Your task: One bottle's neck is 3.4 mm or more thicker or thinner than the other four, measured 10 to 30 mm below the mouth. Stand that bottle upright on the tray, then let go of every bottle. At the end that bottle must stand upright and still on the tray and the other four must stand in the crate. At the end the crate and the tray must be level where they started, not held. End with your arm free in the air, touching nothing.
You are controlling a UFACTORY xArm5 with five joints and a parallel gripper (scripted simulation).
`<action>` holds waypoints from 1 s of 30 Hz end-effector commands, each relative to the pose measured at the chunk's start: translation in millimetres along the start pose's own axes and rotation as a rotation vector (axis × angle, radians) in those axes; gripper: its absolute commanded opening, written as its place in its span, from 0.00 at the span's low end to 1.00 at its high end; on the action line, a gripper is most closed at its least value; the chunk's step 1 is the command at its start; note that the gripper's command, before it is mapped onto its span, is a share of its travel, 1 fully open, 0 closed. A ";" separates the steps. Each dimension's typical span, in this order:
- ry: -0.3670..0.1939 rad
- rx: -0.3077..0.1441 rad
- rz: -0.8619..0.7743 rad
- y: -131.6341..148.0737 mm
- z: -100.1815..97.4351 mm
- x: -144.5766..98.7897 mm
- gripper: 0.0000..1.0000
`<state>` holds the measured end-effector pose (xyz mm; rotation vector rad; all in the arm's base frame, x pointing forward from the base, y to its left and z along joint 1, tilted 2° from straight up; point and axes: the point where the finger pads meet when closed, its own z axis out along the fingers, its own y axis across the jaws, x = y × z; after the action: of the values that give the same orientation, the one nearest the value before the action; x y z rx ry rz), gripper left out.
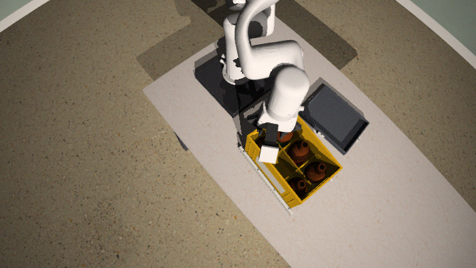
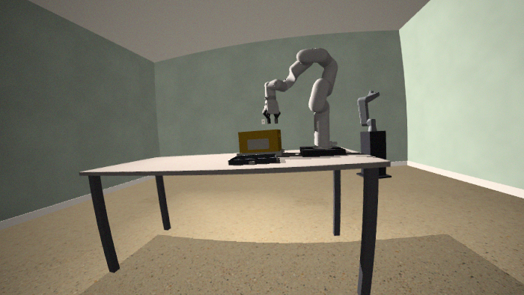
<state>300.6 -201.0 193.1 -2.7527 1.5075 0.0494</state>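
A yellow crate (image 1: 292, 162) stands on the table and holds several brown bottles, upright in its cells. Three show clearly from above (image 1: 300, 151) (image 1: 316, 171) (image 1: 298, 185); two more (image 1: 285, 136) sit partly hidden under my arm at the crate's near-base end. In the side view the crate (image 2: 260, 141) hides all bottles. My gripper (image 2: 271, 120) hangs open and empty a little above the crate's right end; from above my wrist (image 1: 270, 136) covers the fingers. The dark tray (image 1: 334, 117) lies flat beside the crate, with nothing on it.
My arm's base (image 1: 234, 73) stands on a black plate behind the crate. A second small robot on a black post (image 2: 371, 127) is fixed at the table's right edge. In the side view the tray (image 2: 254, 159) lies in front of the crate.
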 end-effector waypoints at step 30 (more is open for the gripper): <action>0.003 0.001 0.000 -0.5 31.7 0.9 0.65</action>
<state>299.8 -200.5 163.4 -2.7527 1.5074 0.0498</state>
